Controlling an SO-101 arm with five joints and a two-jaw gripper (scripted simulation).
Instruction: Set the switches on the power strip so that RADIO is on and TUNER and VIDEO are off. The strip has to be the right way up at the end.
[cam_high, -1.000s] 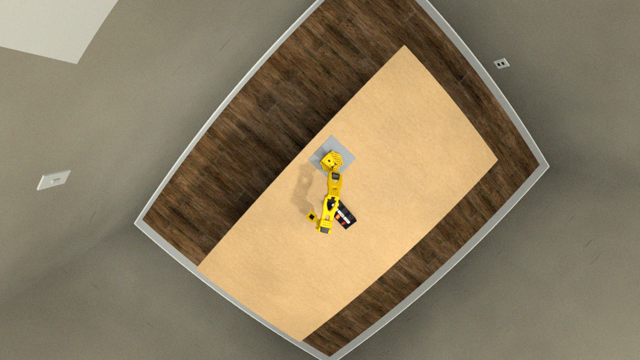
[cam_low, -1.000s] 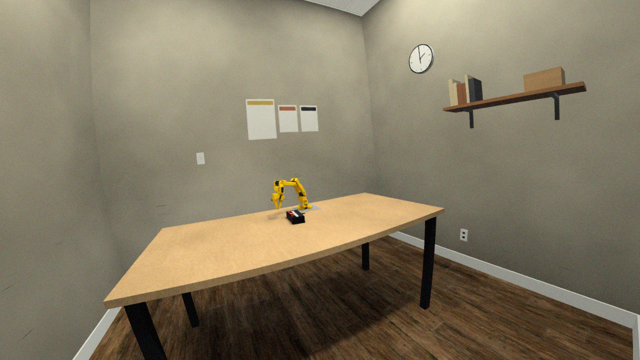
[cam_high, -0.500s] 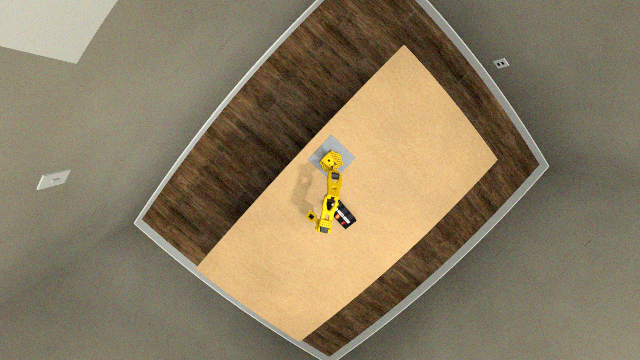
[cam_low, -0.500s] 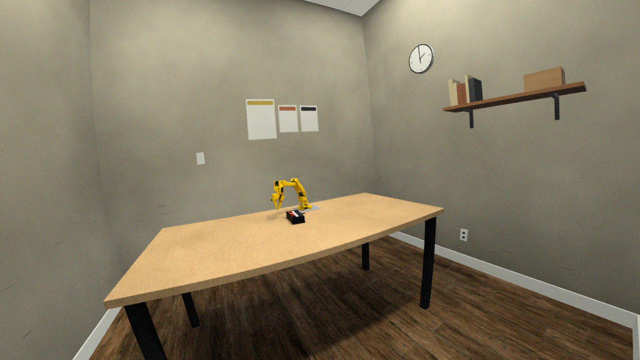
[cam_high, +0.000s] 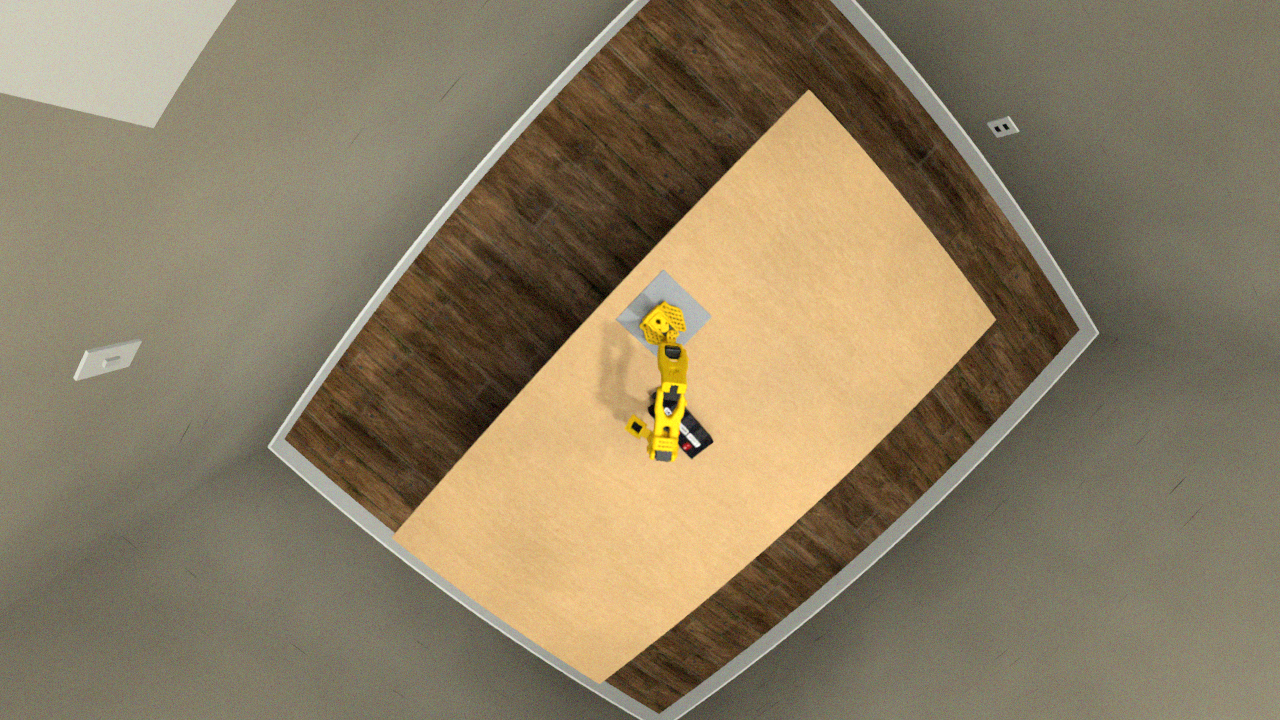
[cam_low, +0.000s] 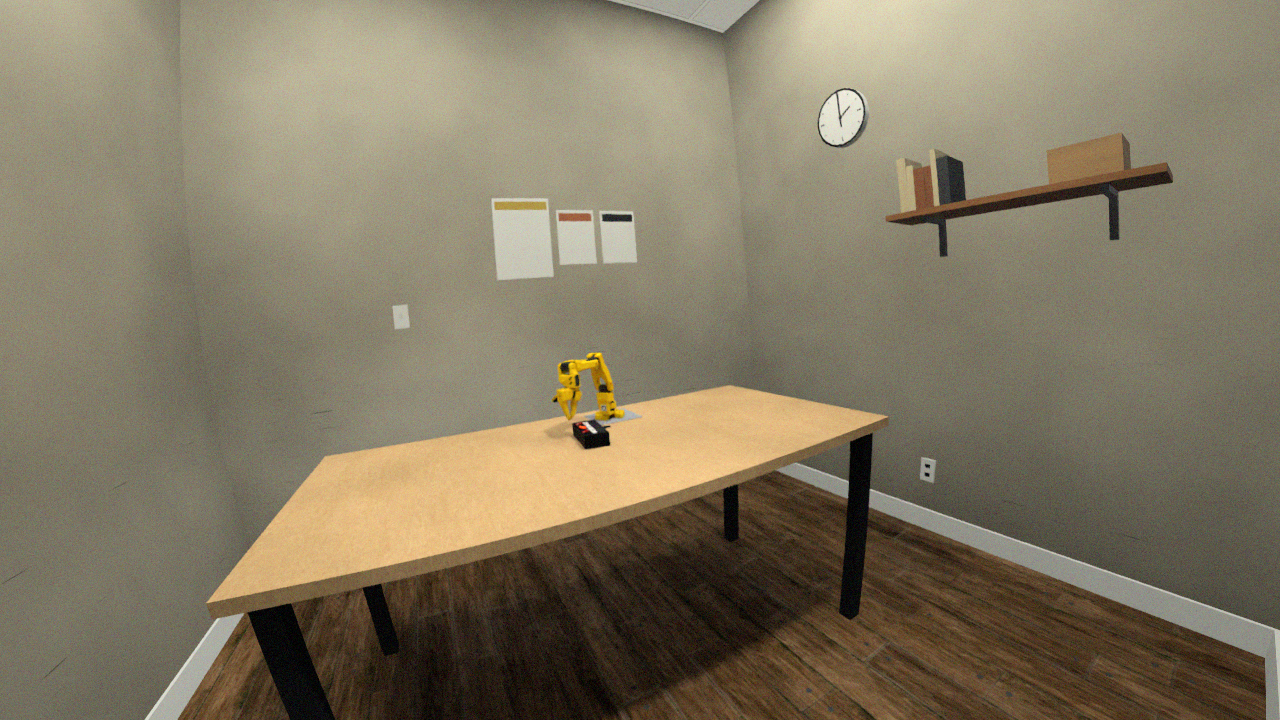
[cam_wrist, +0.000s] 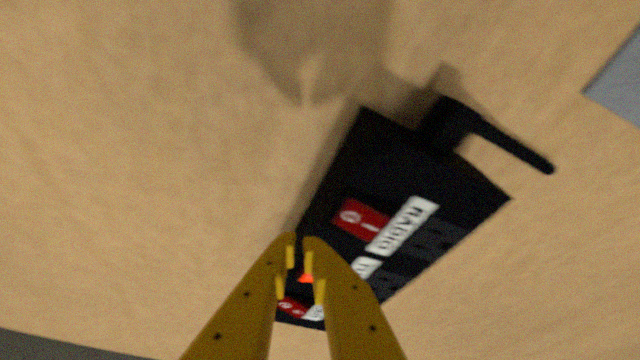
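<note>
The black power strip (cam_wrist: 400, 200) (cam_high: 695, 437) (cam_low: 590, 434) lies face up on the table (cam_high: 805, 295), switches and labels showing. In the wrist view its red RADIO switch (cam_wrist: 361, 220) sits beside the white RADIO label (cam_wrist: 402, 226). The lit orange TUNER switch (cam_wrist: 305, 278) shows just past my fingertips, and a third red switch (cam_wrist: 292, 306) lies partly behind the fingers. My yellow gripper (cam_wrist: 298, 256) (cam_high: 663, 438) (cam_low: 567, 410) is shut and empty, its tips right over the TUNER switch. I cannot tell if they touch it.
The strip's black cord stub (cam_wrist: 505, 145) points away from me. The arm's grey base plate (cam_high: 693, 313) (cam_wrist: 617, 92) lies behind the strip.
</note>
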